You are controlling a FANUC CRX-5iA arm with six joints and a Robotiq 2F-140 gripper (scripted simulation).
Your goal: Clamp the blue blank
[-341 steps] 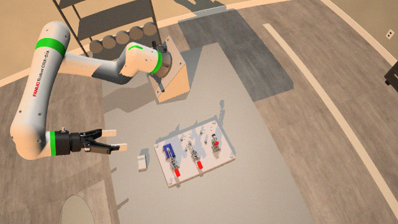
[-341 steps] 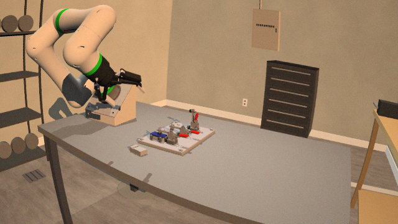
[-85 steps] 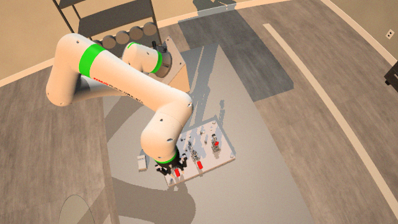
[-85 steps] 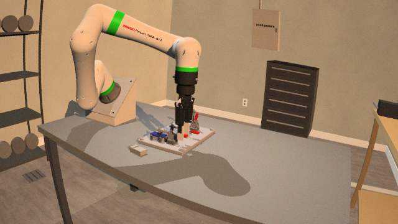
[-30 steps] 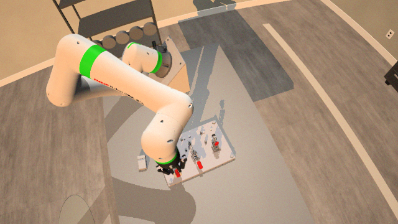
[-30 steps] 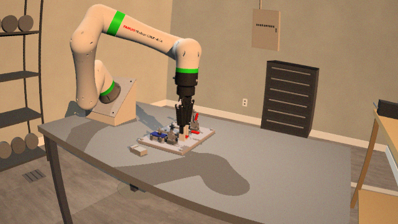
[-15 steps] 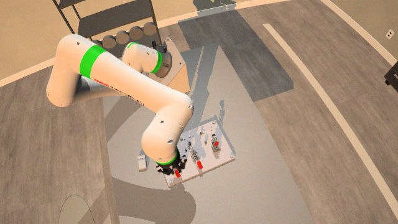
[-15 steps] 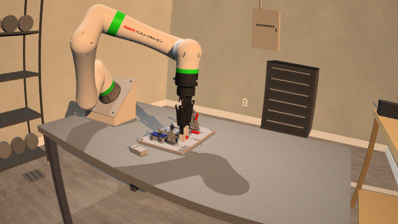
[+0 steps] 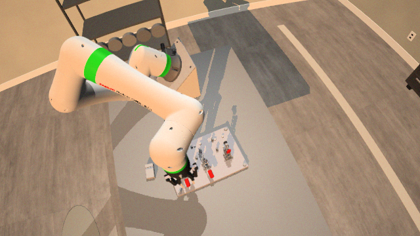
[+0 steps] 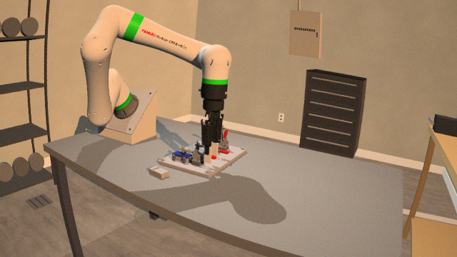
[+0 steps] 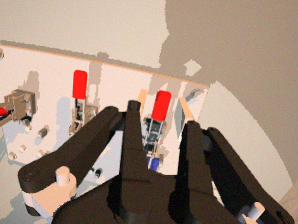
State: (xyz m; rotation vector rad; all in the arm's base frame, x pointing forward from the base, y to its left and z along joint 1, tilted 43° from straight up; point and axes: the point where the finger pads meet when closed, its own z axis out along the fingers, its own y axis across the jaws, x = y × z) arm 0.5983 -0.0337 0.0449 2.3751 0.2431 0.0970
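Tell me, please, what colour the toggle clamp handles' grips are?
Red; the clamp handle grips show best in the wrist view.

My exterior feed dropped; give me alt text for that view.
The gripper hangs straight down over the fixture plate, jaws partly open around nothing. The blue blank sits at the plate's left end; a tan part lies on the table beside it.

Blank: blue block, flat in the nest at the fixture plate's left end, clamp bar across it.
Finished part: pale tan block, flat on the table, just left of the fixture plate, apart from it.
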